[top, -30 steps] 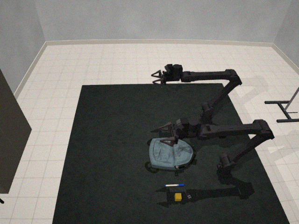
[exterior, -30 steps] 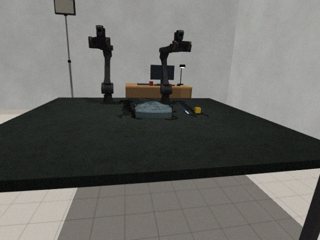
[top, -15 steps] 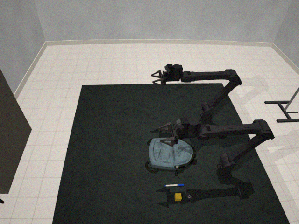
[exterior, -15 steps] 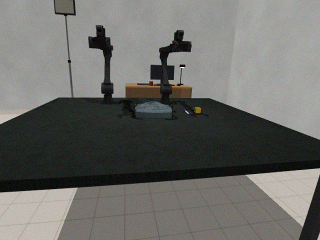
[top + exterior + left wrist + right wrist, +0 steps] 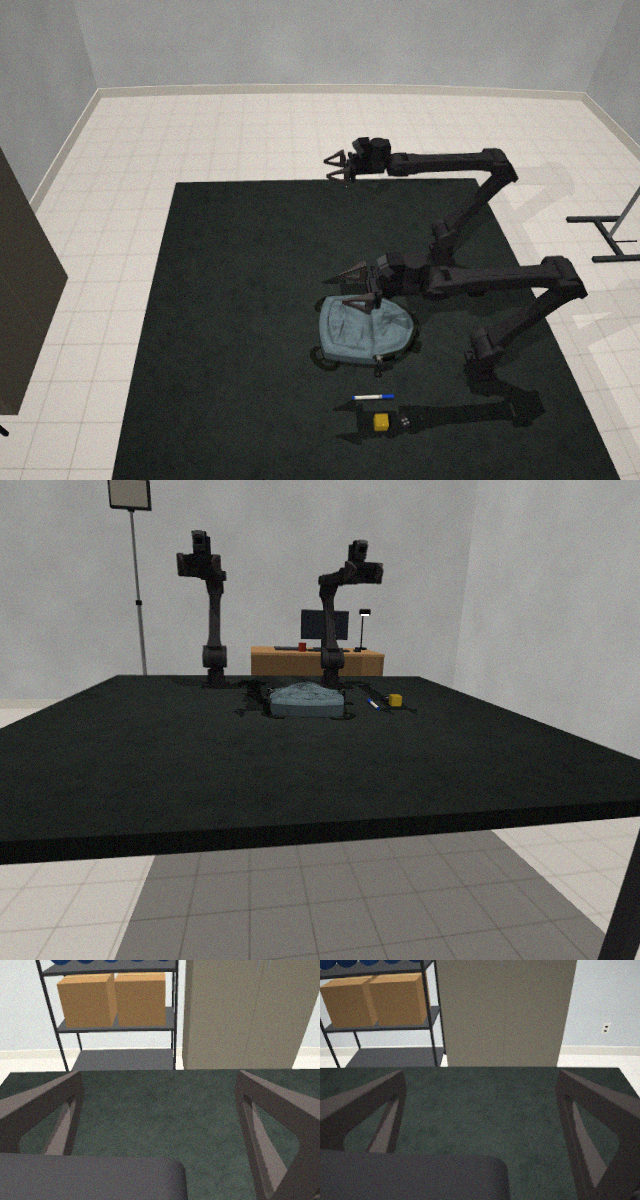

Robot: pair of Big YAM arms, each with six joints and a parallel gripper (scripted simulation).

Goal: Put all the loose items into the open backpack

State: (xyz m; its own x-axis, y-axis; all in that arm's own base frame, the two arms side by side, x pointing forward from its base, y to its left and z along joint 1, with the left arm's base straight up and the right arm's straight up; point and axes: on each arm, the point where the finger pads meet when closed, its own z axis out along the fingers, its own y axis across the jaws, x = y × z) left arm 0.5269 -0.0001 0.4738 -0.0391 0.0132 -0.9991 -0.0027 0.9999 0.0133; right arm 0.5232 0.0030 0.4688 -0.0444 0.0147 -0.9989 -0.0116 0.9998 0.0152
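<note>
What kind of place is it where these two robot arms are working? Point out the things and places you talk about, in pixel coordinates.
It looks like a robotics lab or a test room, though I cannot be sure. Two arms stand on a dark table point(image 5: 289, 774), a desk point(image 5: 279, 663) with a monitor point(image 5: 310, 624) is behind, and a shelf rack point(image 5: 112, 1028) holds boxes.

Up top, the left gripper point(image 5: 334, 292) point(image 5: 363, 573) point(image 5: 159, 1080) covers part of the backpack point(image 5: 346, 330) point(image 5: 307, 707), and its inside is out of sight. Beside the block point(image 5: 381, 422) point(image 5: 395, 700) there's a speckled thing point(image 5: 405, 421), too small to name. The arm hides part of the monitor point(image 5: 311, 624); both wrist views crop the cabinet point(image 5: 31, 289) point(image 5: 245, 1015) point(image 5: 505, 1015).
</note>
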